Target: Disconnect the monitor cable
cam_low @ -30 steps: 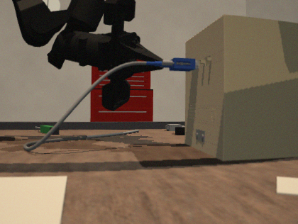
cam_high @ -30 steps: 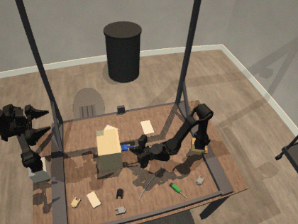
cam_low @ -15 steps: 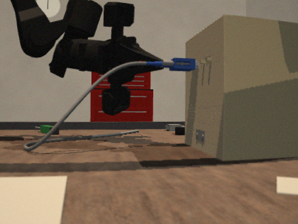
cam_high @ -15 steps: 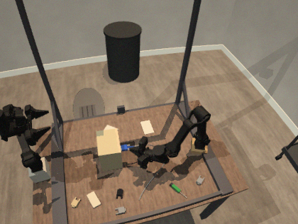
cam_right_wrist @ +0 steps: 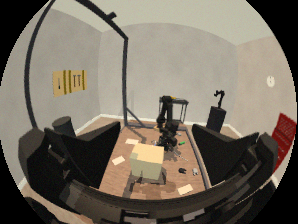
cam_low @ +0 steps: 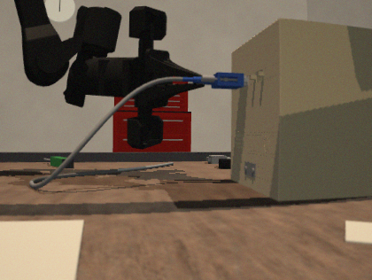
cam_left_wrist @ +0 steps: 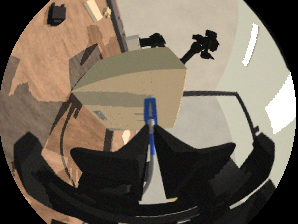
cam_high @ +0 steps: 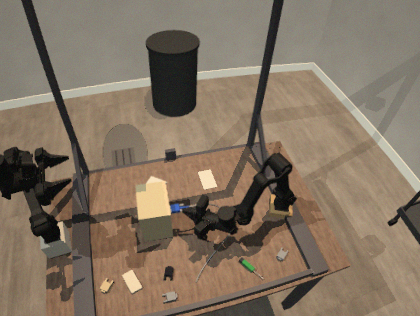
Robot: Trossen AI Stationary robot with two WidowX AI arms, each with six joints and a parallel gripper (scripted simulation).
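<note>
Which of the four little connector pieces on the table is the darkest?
The black connector, between the box and a grey connector. The others are paler: two grey, one tan.

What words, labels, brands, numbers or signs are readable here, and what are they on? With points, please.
No text can be read anywhere.
White round wall clock (cam_low: pixel 59 10) (cam_right_wrist: pixel 270 81): any face markings too small to read.
Red metal drawer cabinet (cam_low: pixel 151 133) (cam_right_wrist: pixel 285 140): no readable label.
Beige box (cam_high: pixel 153 200) (cam_low: pixel 323 66) (cam_left_wrist: pixel 170 85) (cam_right_wrist: pixel 148 154): no readable lettering.
</note>
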